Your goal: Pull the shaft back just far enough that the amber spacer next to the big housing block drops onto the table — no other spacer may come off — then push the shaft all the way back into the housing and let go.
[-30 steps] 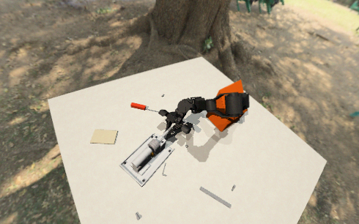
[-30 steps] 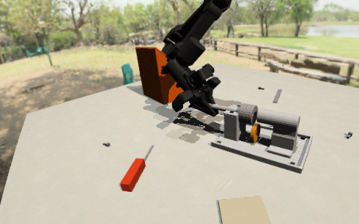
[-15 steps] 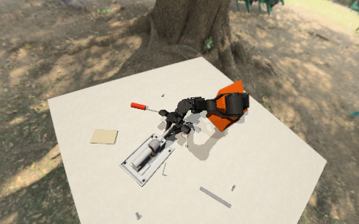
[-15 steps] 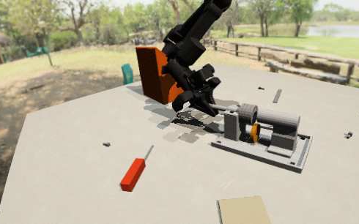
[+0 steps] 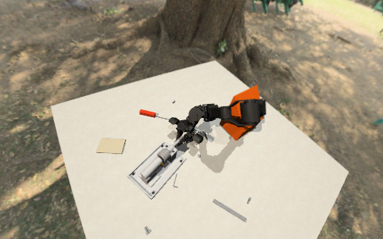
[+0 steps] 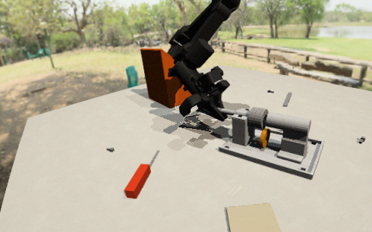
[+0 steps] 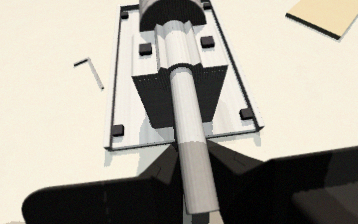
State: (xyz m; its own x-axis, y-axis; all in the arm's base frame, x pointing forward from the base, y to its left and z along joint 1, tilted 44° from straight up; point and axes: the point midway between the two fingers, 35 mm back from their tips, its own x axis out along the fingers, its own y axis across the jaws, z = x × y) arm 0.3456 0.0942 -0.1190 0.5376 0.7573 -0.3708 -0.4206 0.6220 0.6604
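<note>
The amber spacer (image 6: 264, 138) (image 5: 162, 164) is off the shaft, below the grey spacers and standing on edge between the blocks. Whether it touches the base plate (image 6: 268, 161) (image 5: 138, 186) cannot be told. The grey spacers (image 6: 258, 117) (image 5: 163, 155) are still in line with the shaft, between the small support block (image 6: 240, 130) and the big housing block (image 6: 290, 122) (image 5: 151, 168). My gripper (image 7: 189, 146) (image 6: 224, 114) is shut on the shaft (image 7: 186, 110) (image 6: 228, 111), whose free end sticks out past the fingers. The shaft's inner end is hidden.
A red screwdriver (image 5: 148, 113) (image 6: 137, 180) lies beside the arm. A tan pad (image 5: 111, 146) (image 6: 253, 217) (image 7: 325, 15) lies to one side of the fixture. A hex key (image 5: 174, 180) (image 7: 95, 73) lies along its other side. A grey bar (image 5: 230, 210) (image 6: 287, 99) and small parts lie farther off.
</note>
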